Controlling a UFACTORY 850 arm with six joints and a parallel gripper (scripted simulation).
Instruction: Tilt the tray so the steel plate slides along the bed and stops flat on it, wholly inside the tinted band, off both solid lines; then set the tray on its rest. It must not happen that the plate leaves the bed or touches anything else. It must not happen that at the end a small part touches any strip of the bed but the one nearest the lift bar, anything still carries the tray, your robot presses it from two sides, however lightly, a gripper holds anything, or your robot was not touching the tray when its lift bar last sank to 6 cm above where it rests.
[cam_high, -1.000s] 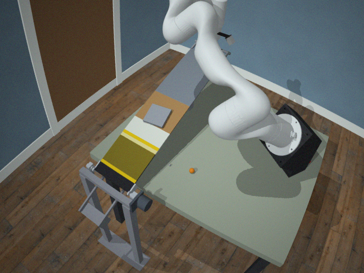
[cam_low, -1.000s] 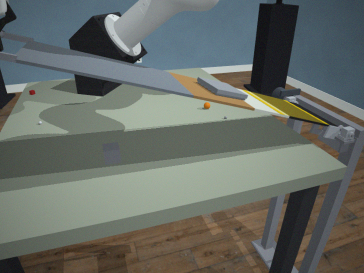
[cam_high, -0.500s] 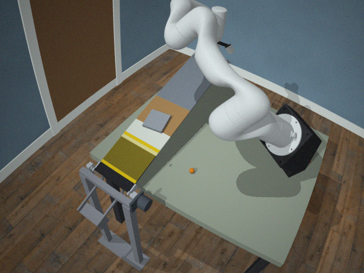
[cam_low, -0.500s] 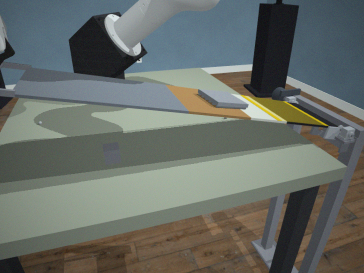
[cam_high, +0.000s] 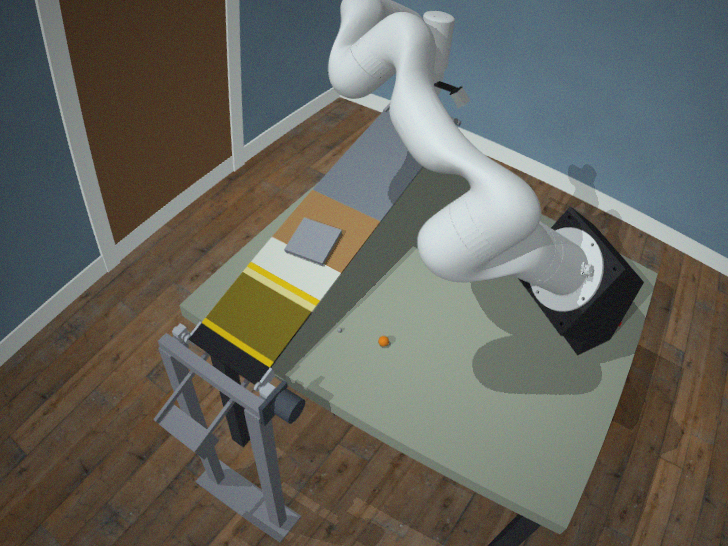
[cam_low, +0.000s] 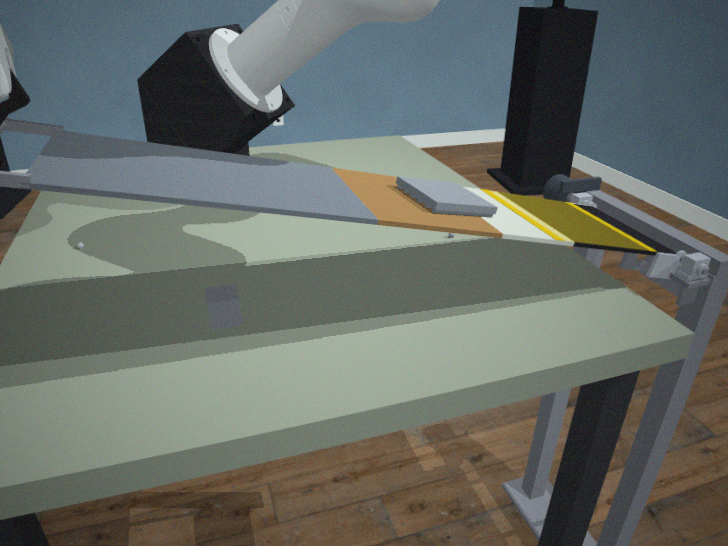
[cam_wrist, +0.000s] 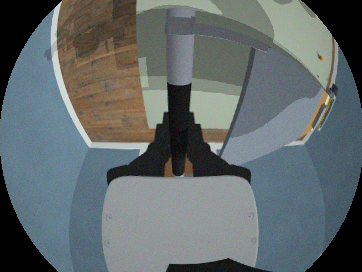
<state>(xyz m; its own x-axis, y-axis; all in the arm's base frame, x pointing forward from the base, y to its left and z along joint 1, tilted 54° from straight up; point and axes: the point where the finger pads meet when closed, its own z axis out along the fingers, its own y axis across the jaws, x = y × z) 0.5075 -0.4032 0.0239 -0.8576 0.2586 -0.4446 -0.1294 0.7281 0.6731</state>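
The tray is a long bed hinged on a grey stand at its near end and raised at its far end. The grey steel plate (cam_high: 313, 240) (cam_low: 445, 195) lies flat on the bed, mostly on the orange section with its lower edge over the white section. Below it come a solid yellow line (cam_high: 282, 283), the olive tinted band (cam_high: 258, 314), a second yellow line (cam_high: 238, 342) and a black end strip. My gripper (cam_wrist: 178, 121) is shut on the tray's handle bar (cam_wrist: 179, 82) at the raised far end. In the top and exterior views the arm hides the fingers.
A small orange ball (cam_high: 383, 340) lies on the green table (cam_high: 470, 364) beside the tray. A white ball (cam_low: 79, 245) lies further back. The arm's black base (cam_high: 588, 282) stands at the table's right corner. A black post (cam_low: 543, 94) stands beyond the hinge stand (cam_high: 235, 423).
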